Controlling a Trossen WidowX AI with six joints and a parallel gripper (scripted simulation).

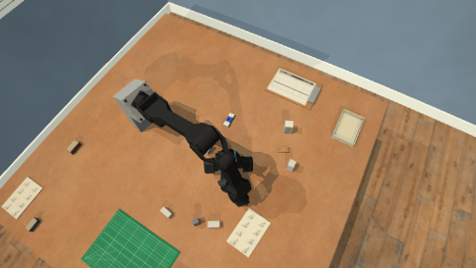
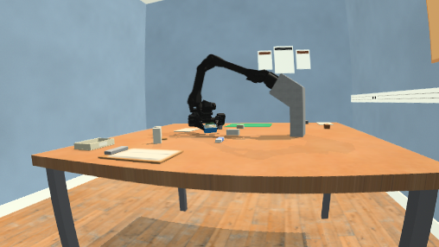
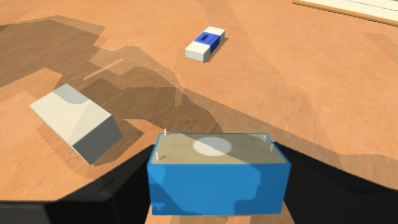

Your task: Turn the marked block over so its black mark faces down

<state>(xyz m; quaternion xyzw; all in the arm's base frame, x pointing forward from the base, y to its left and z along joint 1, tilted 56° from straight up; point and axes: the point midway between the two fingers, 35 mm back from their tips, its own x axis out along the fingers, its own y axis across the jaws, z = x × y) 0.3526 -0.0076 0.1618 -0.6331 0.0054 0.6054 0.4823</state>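
Note:
My gripper point(image 3: 213, 150) is shut on a blue block point(image 3: 218, 174), with a dark finger on each side of it. The block's upper face is tan with a pale round spot. No black mark shows on it in any view. The block also shows in the exterior view point(image 2: 210, 127), held just above the table top, and as a blue bit under the arm in the top view point(image 1: 232, 154).
A small white block with a blue band point(image 3: 205, 43) point(image 1: 229, 120) lies ahead of the gripper. A white block point(image 3: 75, 121) lies close on the left. A tall white block point(image 1: 289, 126), a tray point(image 1: 348, 126), a board point(image 1: 292, 87) and a green mat point(image 1: 131, 244) lie farther off.

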